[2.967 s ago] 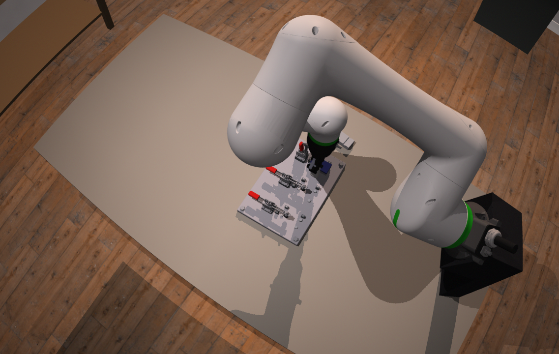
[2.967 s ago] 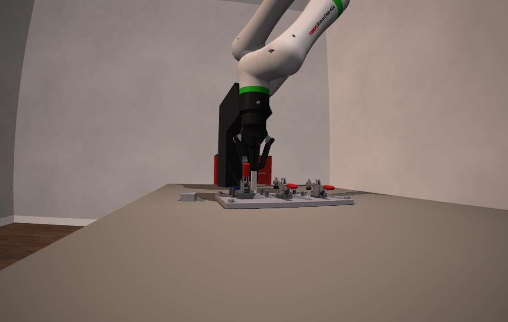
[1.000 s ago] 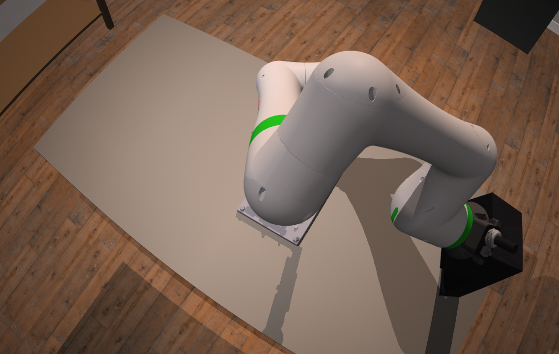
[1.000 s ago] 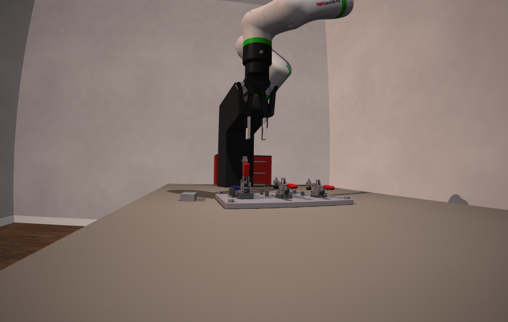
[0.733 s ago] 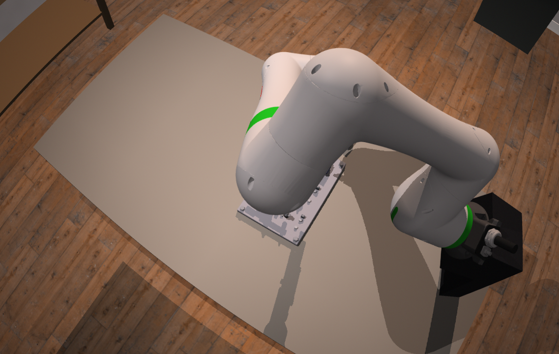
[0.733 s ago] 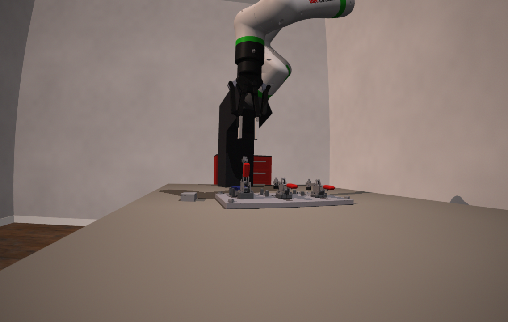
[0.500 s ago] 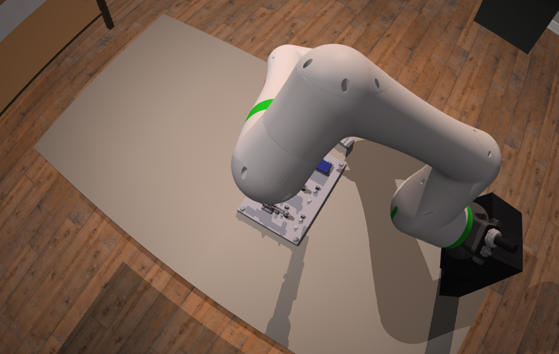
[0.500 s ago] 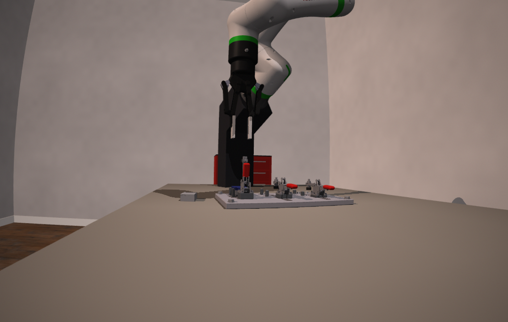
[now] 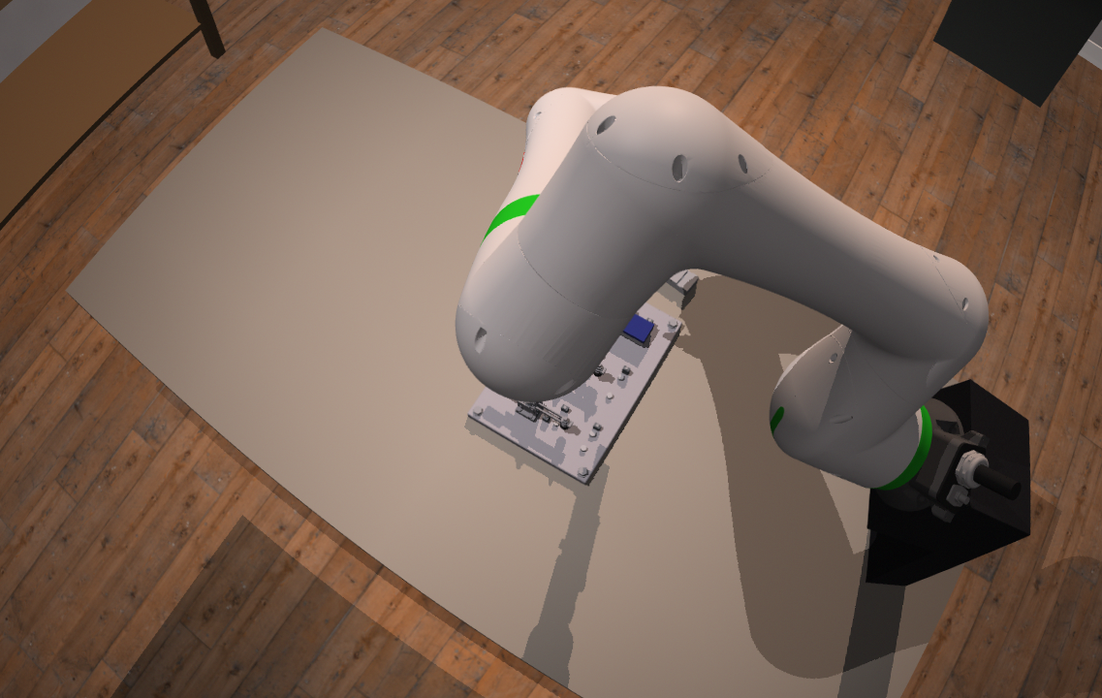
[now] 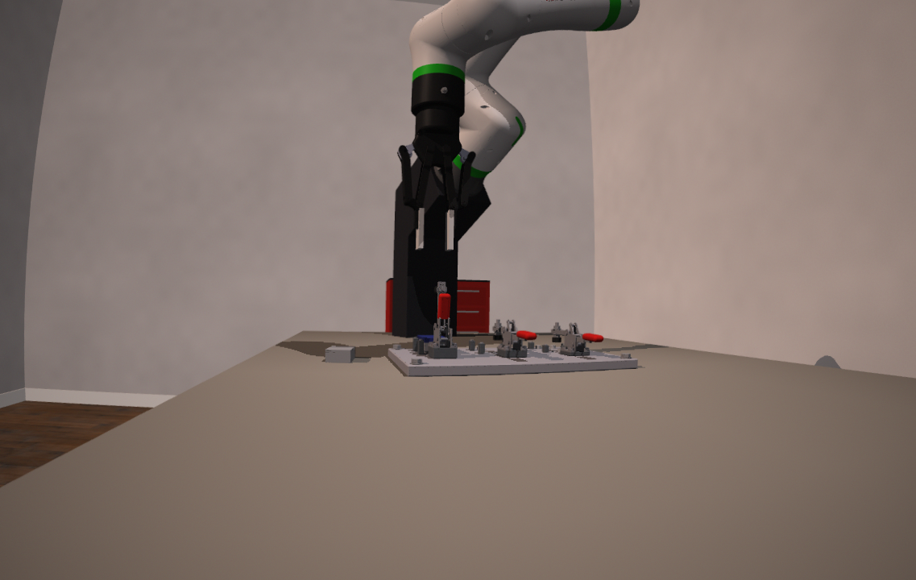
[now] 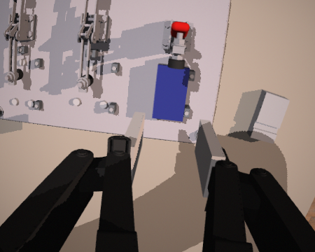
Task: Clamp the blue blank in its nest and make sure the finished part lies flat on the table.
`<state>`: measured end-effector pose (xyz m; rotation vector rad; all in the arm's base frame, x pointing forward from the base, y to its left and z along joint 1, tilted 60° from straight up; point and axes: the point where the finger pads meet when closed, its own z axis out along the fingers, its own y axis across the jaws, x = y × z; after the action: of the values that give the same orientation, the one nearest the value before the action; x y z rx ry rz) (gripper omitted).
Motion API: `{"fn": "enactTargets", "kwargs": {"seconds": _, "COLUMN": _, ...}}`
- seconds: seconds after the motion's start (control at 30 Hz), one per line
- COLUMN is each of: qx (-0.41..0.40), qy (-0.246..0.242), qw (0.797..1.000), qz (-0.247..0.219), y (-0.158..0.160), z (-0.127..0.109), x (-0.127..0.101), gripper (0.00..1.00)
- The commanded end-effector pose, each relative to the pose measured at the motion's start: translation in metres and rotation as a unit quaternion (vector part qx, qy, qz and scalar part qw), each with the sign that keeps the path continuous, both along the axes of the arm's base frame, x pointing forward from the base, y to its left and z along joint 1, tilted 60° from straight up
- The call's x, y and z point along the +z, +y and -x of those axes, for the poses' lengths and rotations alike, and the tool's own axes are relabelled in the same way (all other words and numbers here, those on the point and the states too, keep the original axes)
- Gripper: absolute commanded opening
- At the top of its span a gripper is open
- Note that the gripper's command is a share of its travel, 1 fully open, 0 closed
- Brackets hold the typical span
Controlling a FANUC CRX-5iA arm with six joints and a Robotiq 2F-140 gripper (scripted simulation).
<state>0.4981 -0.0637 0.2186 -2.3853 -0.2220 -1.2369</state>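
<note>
The blue block (image 9: 638,328) (image 10: 424,337) (image 11: 171,92) lies on the base plate (image 9: 554,451) (image 10: 519,366), beside two side blocks. At the base plate's end nearest the grey slotted part (image 10: 340,354) (image 11: 272,113), a clamp (image 10: 442,333) (image 11: 178,47) has its red handle (image 10: 444,305) (image 11: 180,29) upright. The slotted part rests on the worktop (image 9: 294,225) (image 10: 446,461) (image 11: 157,210), apart from the plate. Above the plate, the gripper (image 10: 435,248) (image 11: 170,132) stands partly open, holding nothing.

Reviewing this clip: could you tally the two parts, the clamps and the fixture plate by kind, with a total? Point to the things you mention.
Blue blank (image 9: 638,328) (image 10: 424,337) (image 11: 171,92): 1
Grey finished part (image 9: 682,279) (image 10: 339,354) (image 11: 271,112): 1
Red-handled clamps (image 9: 542,411) (image 10: 443,306) (image 11: 180,29): 3
Fixture plate (image 9: 637,382) (image 10: 519,367) (image 11: 140,21): 1
Total: 6
</note>
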Motion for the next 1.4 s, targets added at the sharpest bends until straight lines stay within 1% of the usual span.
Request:
{"fn": "enactTargets", "kwargs": {"seconds": 0.0, "qx": 0.000, "qy": 0.000, "qw": 1.000, "qz": 0.000, "y": 0.000, "z": 0.000, "x": 0.000, "gripper": 0.28}}
{"fn": "enactTargets", "kwargs": {"seconds": 0.13, "qx": 0.000, "qy": 0.000, "qw": 1.000, "qz": 0.000, "y": 0.000, "z": -0.001, "x": 0.000, "gripper": 0.28}}
{"fn": "enactTargets", "kwargs": {"seconds": 0.2, "qx": 0.000, "qy": 0.000, "qw": 1.000, "qz": 0.000, "y": 0.003, "z": -0.005, "x": -0.003, "gripper": 0.28}}
{"fn": "enactTargets", "kwargs": {"seconds": 0.47, "qx": 0.000, "qy": 0.000, "qw": 1.000, "qz": 0.000, "y": 0.025, "z": -0.041, "x": -0.028, "gripper": 0.28}}
{"fn": "enactTargets", "kwargs": {"seconds": 0.7, "qx": 0.000, "qy": 0.000, "qw": 1.000, "qz": 0.000, "y": 0.027, "z": -0.044, "x": -0.030, "gripper": 0.28}}
{"fn": "enactTargets", "kwargs": {"seconds": 0.8, "qx": 0.000, "qy": 0.000, "qw": 1.000, "qz": 0.000, "y": 0.027, "z": -0.048, "x": -0.025, "gripper": 0.28}}
{"fn": "enactTargets", "kwargs": {"seconds": 0.87, "qx": 0.000, "qy": 0.000, "qw": 1.000, "qz": 0.000, "y": 0.026, "z": -0.053, "x": -0.018, "gripper": 0.28}}
{"fn": "enactTargets", "kwargs": {"seconds": 1.1, "qx": 0.000, "qy": 0.000, "qw": 1.000, "qz": 0.000, "y": 0.023, "z": -0.079, "x": 0.018, "gripper": 0.28}}
{"fn": "enactTargets", "kwargs": {"seconds": 1.17, "qx": 0.000, "qy": 0.000, "qw": 1.000, "qz": 0.000, "y": 0.023, "z": -0.079, "x": 0.018, "gripper": 0.28}}
{"fn": "enactTargets", "kwargs": {"seconds": 1.27, "qx": 0.000, "qy": 0.000, "qw": 1.000, "qz": 0.000, "y": 0.023, "z": -0.087, "x": 0.029, "gripper": 0.28}}
{"fn": "enactTargets", "kwargs": {"seconds": 1.37, "qx": 0.000, "qy": 0.000, "qw": 1.000, "qz": 0.000, "y": 0.022, "z": -0.091, "x": 0.034, "gripper": 0.28}}
